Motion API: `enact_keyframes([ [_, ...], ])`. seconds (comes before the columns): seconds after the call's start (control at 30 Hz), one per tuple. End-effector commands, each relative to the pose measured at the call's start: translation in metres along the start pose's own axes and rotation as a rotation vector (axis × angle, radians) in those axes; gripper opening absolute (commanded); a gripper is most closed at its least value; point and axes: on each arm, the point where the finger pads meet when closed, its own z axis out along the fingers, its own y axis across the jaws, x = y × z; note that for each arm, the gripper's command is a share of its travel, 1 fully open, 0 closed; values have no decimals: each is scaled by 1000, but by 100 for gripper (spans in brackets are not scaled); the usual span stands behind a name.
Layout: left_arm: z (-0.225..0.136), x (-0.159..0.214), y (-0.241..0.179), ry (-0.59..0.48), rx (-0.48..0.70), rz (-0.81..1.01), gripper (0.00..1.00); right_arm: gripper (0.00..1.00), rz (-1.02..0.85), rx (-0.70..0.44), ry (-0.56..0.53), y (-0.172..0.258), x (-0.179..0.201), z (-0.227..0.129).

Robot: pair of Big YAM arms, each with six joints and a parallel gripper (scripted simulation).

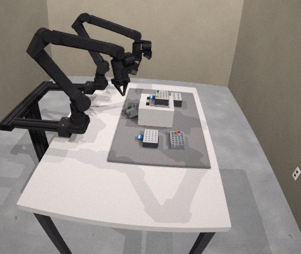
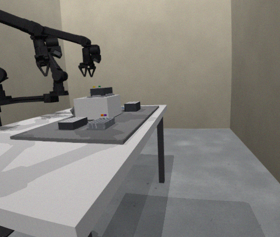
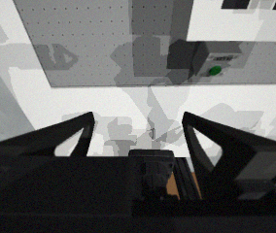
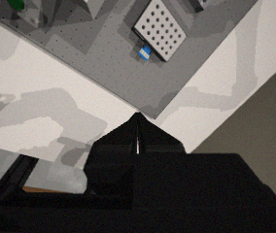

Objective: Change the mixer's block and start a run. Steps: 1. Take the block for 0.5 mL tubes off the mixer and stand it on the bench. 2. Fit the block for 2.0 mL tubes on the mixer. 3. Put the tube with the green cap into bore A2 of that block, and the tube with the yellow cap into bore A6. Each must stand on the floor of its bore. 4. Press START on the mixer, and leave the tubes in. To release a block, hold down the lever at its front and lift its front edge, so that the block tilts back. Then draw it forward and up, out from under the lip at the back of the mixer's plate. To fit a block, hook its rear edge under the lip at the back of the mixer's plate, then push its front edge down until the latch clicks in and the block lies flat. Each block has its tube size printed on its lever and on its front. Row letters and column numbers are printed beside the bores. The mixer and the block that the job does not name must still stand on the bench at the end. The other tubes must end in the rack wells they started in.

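Observation:
The white mixer (image 1: 155, 117) (image 2: 91, 107) (image 3: 225, 26) carries a dark block (image 1: 161, 101) (image 2: 101, 92) that looks flat; its print is unreadable. A green cap (image 1: 157, 91) (image 2: 99, 86) and a yellow cap (image 1: 157, 96) (image 2: 93, 87) show at its front row, low over the top. The small windows on the mixer's top look dark. The START box (image 1: 131, 112) with its green button (image 3: 215, 70) (image 4: 17, 4) stands before the mixer. My left gripper (image 2: 88, 74) (image 3: 138, 116) is open and empty, high up. My right gripper (image 1: 123, 94) (image 2: 45, 74) (image 4: 137, 116) is shut and empty, above the table's front part.
A block with a blue lever (image 1: 150, 136) (image 2: 72, 123) (image 4: 159, 29) stands on the grey mat (image 1: 159, 160) beside a rack (image 1: 177, 141) (image 2: 101, 124) that holds orange-capped and purple-capped tubes. Another block (image 1: 177, 101) (image 2: 132, 106) stands on the mixer's far side.

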Motion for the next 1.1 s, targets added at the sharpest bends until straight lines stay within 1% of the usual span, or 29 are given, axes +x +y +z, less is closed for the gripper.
enact_keyframes([
  [0.0,-25,-28,6,-73,-10,-12,100,0,51,-10,5,-16,6,-3],
  [0.13,-26,-28,6,-75,-10,-12,100,0,68,-24,3,-20,8,-4],
  [0.4,-28,-30,6,-80,-11,-12,100,0,226,-65,69,-59,33,7],
  [0.57,-20,-22,4,-59,-8,-11,100,0,308,-89,70,-82,37,5],
  [0.7,-17,-20,4,-51,-7,-11,100,0,336,-99,64,-89,37,2],
  [0.87,-9,-12,3,-31,-4,-11,100,0,454,-120,95,-121,49,5],
  [1.07,-3,-6,2,-13,-2,-10,100,0,535,-158,139,-143,60,14],
])
